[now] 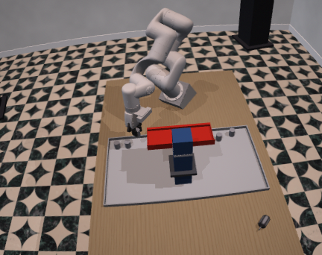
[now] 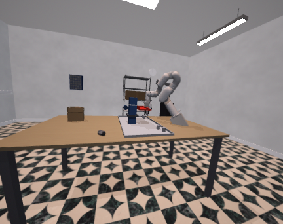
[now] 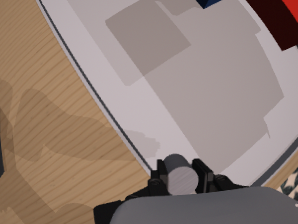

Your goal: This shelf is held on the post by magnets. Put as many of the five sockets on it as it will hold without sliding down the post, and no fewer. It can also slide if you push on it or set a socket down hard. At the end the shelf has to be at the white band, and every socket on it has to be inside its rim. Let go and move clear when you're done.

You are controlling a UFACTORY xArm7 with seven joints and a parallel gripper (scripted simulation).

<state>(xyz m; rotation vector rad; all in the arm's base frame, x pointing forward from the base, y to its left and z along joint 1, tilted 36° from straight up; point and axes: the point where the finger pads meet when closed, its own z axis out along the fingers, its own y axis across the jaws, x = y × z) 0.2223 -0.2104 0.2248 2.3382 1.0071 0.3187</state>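
Observation:
The red shelf [image 1: 160,139] [image 2: 143,107] sits high on the blue post [image 1: 182,139] [image 2: 133,109], and nothing lies on it. I cannot see the white band. My gripper [image 1: 134,130] [image 3: 177,171] is shut on a grey socket [image 3: 178,176]. It hangs just left of the shelf's left end, over the back left rim of the grey tray [image 1: 229,175] [image 3: 200,96]. Two sockets [image 1: 117,145] [image 1: 127,144] stand on the tray's back left. Two more sockets [image 1: 218,136] [image 1: 232,131] stand at its back right.
A grey collar [image 1: 182,165] sits at the post's foot. A small dark object [image 1: 264,221] [image 2: 101,132] lies on the wooden table [image 1: 159,231] off the tray. A cardboard box [image 2: 75,114] stands at the table's far side.

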